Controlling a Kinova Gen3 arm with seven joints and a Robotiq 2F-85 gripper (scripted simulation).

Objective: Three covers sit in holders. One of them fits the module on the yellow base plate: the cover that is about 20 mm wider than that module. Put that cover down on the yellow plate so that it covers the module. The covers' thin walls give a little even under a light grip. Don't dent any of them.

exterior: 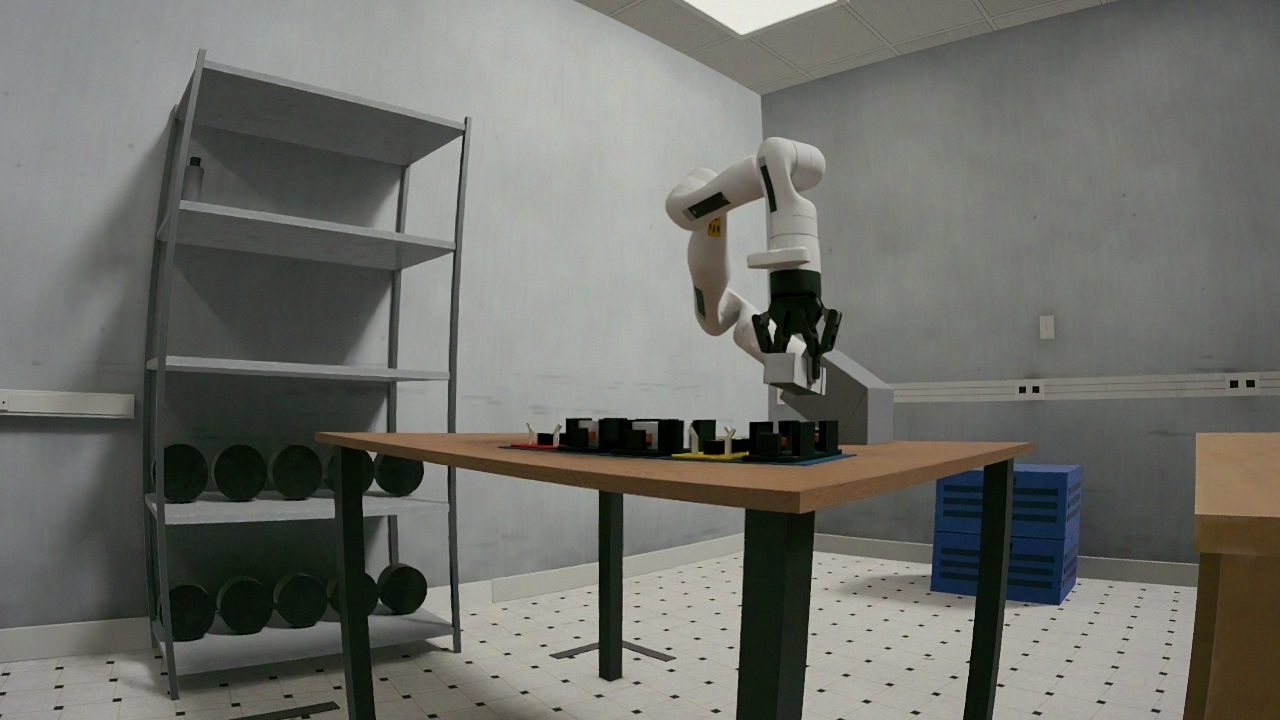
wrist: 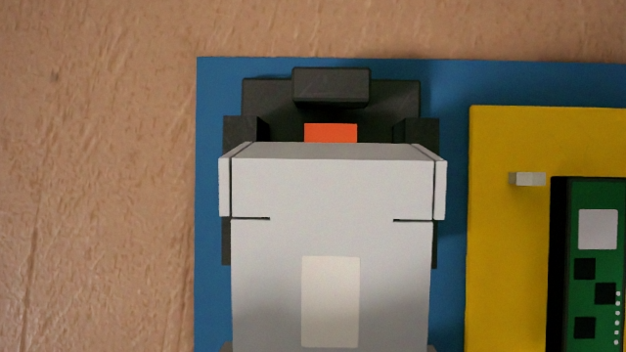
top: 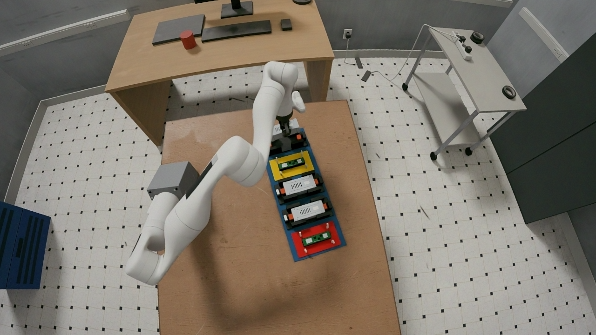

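Gripper (top: 286, 130) (exterior: 800, 365), half open, clamped on a pale cover (top: 294, 123) (exterior: 787, 369) (wrist: 330, 220) above a black holder (top: 294, 143) (exterior: 768, 444) (wrist: 331, 89); top view: yellow plate (top: 298, 171) (exterior: 707, 455) (wrist: 506, 293), its module (top: 291, 163) (exterior: 713, 445) (wrist: 597, 264) uncovered, at the cover's six o'clock.

Scuffed gray walls (top: 375, 24) (exterior: 1011, 205), black-dotted white tile floor (top: 416, 266) (exterior: 859, 608), wooden desk (top: 233, 54) (exterior: 1235, 528) beside the tool's surface, gray cart (top: 479, 70) well apart from the tool, lit ceiling panel (exterior: 756, 10) above

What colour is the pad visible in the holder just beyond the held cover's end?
The pad is orange, clearest in the wrist view.
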